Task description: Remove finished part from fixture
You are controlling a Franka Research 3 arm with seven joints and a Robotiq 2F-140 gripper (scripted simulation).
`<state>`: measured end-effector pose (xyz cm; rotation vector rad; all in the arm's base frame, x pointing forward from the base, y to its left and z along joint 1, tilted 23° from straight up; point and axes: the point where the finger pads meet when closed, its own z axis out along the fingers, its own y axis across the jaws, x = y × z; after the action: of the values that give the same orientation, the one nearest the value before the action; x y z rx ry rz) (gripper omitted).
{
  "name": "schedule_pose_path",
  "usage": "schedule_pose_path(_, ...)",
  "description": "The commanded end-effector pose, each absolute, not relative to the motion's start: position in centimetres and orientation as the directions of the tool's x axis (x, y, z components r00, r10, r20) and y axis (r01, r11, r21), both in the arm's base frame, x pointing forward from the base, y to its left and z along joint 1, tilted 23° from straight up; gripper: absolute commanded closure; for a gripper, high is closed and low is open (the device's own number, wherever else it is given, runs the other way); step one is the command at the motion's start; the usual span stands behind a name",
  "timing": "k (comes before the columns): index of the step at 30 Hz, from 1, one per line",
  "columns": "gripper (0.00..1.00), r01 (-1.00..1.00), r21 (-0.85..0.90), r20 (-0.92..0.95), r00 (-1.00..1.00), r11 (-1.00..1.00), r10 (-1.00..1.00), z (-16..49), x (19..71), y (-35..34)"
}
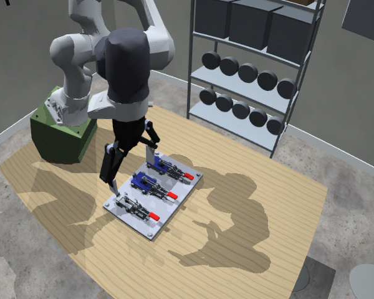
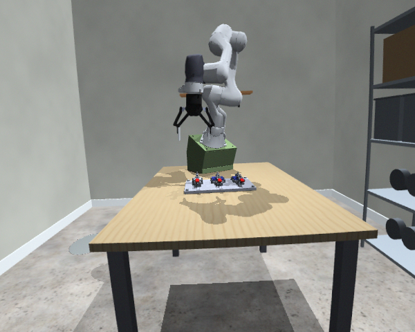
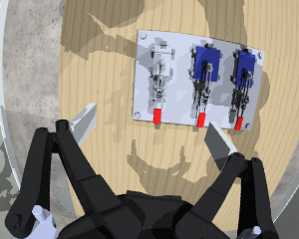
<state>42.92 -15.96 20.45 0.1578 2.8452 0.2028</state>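
Note:
A grey fixture plate (image 1: pixel 176 208) (image 2: pixel 207 190) (image 3: pixel 179 80) lies on the wooden table (image 1: pixel 261 208) (image 2: pixel 236 221). It carries three toggle clamps with red handles. The finished grey part (image 1: pixel 120 200) (image 3: pixel 156 60) sits under the clamp at one end. Two blue blanks (image 1: pixel 138 179) (image 1: pixel 154 165) (image 3: pixel 207 62) (image 3: pixel 244 67) sit under the other two clamps. My gripper (image 1: pixel 132 174) (image 2: pixel 194 133) (image 3: pixel 152 122) is open and empty. It hangs well above the table, over the fixture's side toward the robot base, and touches nothing.
The green robot pedestal (image 1: pixel 61 141) (image 2: pixel 209 157) stands on the table behind the fixture. A metal shelf (image 1: pixel 245 83) (image 2: pixel 400 142) with dark discs and boxes stands on the floor beside the table. The table's edges show in the top and exterior views.

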Motion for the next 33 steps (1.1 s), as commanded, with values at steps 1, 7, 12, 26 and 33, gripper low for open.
schedule_pose_path(1, 0.00, 0.004, 0.138, -0.333, -0.942, 0.990, 0.050, 19.2, 42.1, -16.1)
schedule_pose_path(7, 0.00, 0.000, 0.162, -0.339, -0.939, 0.987, 0.056, 16.1, 39.0, -15.0)
schedule_pose_path(12, 0.00, -0.002, 0.175, -0.342, -0.938, 0.985, 0.059, 14.5, 37.3, -14.2)
schedule_pose_path(26, 0.00, -0.003, 0.179, -0.343, -0.938, 0.984, 0.060, 14.0, 36.9, -14.0)
schedule_pose_path(33, 0.00, -0.003, 0.179, -0.343, -0.938, 0.984, 0.060, 14.0, 36.9, -14.0)
